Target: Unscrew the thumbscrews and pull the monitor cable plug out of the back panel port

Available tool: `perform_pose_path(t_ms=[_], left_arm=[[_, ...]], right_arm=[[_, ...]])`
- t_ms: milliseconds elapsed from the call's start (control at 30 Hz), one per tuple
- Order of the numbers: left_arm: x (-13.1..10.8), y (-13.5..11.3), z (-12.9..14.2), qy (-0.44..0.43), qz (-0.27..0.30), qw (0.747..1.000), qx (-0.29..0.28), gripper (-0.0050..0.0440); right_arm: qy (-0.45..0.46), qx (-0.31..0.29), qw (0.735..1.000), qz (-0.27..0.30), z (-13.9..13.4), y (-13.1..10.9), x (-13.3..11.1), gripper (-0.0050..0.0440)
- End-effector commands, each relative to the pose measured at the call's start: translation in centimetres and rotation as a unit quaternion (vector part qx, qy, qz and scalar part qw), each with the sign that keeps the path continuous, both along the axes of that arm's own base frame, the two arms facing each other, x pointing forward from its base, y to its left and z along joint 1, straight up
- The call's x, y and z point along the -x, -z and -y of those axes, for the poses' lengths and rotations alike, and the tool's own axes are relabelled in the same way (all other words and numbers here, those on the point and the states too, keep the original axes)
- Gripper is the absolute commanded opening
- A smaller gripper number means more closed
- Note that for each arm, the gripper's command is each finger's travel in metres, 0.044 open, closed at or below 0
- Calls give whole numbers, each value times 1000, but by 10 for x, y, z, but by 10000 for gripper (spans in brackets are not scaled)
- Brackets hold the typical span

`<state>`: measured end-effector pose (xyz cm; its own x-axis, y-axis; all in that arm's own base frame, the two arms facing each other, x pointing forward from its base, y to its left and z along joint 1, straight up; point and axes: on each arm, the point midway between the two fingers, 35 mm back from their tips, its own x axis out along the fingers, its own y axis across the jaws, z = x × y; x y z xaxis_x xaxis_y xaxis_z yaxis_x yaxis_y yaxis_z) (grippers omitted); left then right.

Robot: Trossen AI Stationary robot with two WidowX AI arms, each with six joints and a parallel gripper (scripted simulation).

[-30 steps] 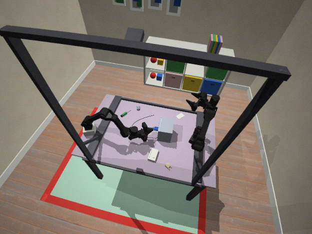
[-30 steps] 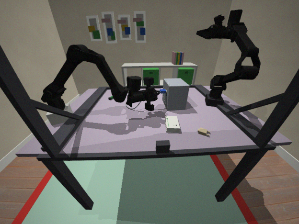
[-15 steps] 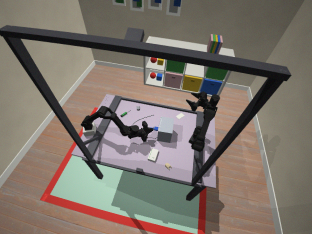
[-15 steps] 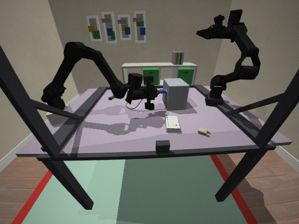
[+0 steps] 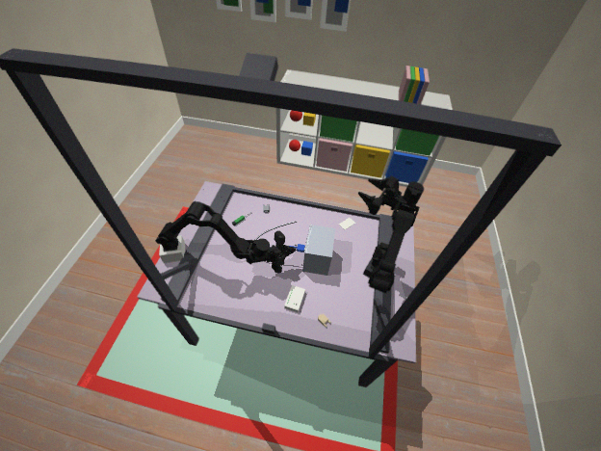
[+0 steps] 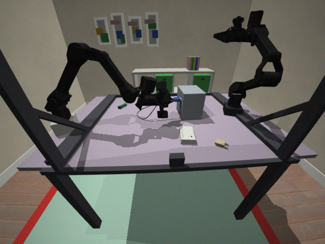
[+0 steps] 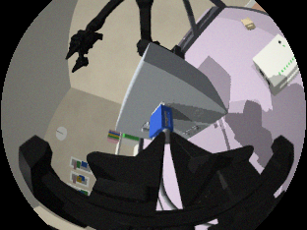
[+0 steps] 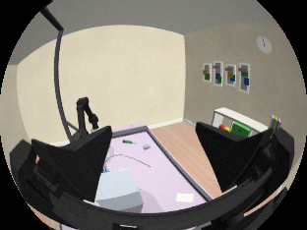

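The blue monitor plug (image 5: 300, 247) (image 6: 177, 99) (image 7: 160, 120) (image 8: 105, 168) is at the back panel of the grey box (image 5: 320, 241) (image 6: 192, 102) (image 7: 167, 84) (image 8: 118, 189), above the tabletop (image 5: 349, 291) (image 6: 147, 157) (image 7: 216, 44) (image 8: 167, 172). Seating depth and thumbscrew condition cannot be determined. The left gripper (image 5: 292, 248) (image 6: 173, 99) (image 7: 166, 136) has its fingers narrow, pinching a small grey part (image 7: 167, 136) at the plug's rear; whether thumbscrew or cable is unclear. The right gripper (image 5: 365, 186) (image 6: 214, 35) (image 7: 69, 66) (image 8: 154, 128) is raised well apart from the box, fingers wide, holding nothing.
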<state>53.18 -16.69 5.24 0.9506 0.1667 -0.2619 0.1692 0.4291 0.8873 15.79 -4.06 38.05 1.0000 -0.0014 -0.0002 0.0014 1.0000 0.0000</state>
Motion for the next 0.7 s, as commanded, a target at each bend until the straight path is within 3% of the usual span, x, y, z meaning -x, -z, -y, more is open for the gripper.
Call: perform_pose_path(t_ms=[0, 667], left_arm=[[-2, -14, 0, -1, 9, 1000, 13, 0], [-3, -18, -2, 1, -29, 994, 107, 0]], right_arm=[[-1, 3, 1000, 1, -1, -3, 0, 440], [-1, 3, 1000, 1, -1, -3, 0, 440]])
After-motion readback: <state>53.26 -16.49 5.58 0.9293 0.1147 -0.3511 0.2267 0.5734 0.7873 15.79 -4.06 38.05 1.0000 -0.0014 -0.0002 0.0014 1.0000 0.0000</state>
